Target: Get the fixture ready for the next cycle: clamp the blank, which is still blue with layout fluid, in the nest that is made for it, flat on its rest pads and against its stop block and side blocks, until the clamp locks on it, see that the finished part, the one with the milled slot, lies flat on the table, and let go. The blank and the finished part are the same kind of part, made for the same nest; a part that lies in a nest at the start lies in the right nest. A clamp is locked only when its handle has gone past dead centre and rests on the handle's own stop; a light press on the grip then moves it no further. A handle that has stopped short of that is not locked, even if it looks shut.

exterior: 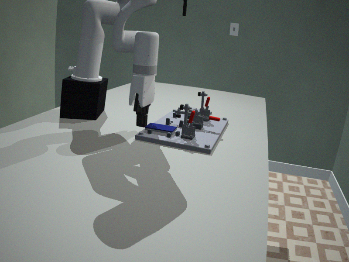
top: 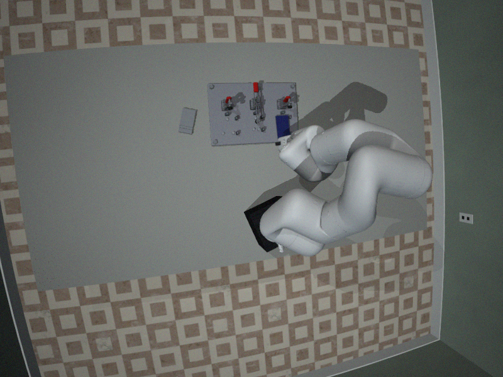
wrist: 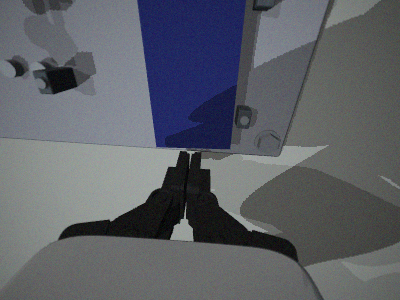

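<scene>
The blue blank [top: 282, 126] [exterior: 160, 127] [wrist: 192, 65] lies in the nest at the right end of the fixture plate [top: 243, 139] [exterior: 172, 141] [wrist: 115, 120] in the top view. Its clamp [top: 281, 102] [exterior: 188, 128] stands open, arm upright, red handle [top: 287, 98] [exterior: 192, 116] raised. My gripper [exterior: 141, 125] [wrist: 190, 167] is shut and empty, just off the blank's outer end, near the plate's front edge. The finished part [top: 187, 120] with its slot lies flat on the table, left of the plate. Whether the blank touches its stop block cannot be told.
The middle clamp [top: 256, 103] [exterior: 198, 121] has its arm down and its red handle [top: 255, 87] [exterior: 214, 118] low. The far clamp [top: 226, 104] [exterior: 204, 112] stands open, arm upright. Side blocks and pins stand on the plate. The black robot base [top: 256, 223] [exterior: 81, 98] stands on the table.
</scene>
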Available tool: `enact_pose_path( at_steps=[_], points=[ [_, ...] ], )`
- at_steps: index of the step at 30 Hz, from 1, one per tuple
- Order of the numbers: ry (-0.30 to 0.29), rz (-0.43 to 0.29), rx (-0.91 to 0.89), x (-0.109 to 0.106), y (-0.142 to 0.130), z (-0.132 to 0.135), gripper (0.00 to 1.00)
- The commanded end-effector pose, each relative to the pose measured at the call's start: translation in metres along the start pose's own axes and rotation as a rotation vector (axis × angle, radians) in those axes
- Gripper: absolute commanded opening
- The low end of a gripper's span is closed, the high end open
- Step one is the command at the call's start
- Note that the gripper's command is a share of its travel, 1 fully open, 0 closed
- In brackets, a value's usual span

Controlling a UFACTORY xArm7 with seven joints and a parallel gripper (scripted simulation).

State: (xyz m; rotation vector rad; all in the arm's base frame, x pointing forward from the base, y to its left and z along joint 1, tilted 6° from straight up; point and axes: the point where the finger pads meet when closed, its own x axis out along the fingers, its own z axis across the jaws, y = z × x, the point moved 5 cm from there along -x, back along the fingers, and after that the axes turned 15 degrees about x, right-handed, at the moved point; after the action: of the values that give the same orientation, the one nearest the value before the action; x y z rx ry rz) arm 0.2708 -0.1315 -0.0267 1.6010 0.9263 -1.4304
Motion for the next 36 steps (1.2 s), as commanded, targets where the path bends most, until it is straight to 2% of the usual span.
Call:
enact_pose_path(
  at_steps=[1,36],
  points=[
    [0.0,0.002,0.0,-0.0004,0.0018,-0.0002,0.0],
    [0.0,0.002,0.0,-0.0004,0.0089,-0.0021,0.0]
  ],
)
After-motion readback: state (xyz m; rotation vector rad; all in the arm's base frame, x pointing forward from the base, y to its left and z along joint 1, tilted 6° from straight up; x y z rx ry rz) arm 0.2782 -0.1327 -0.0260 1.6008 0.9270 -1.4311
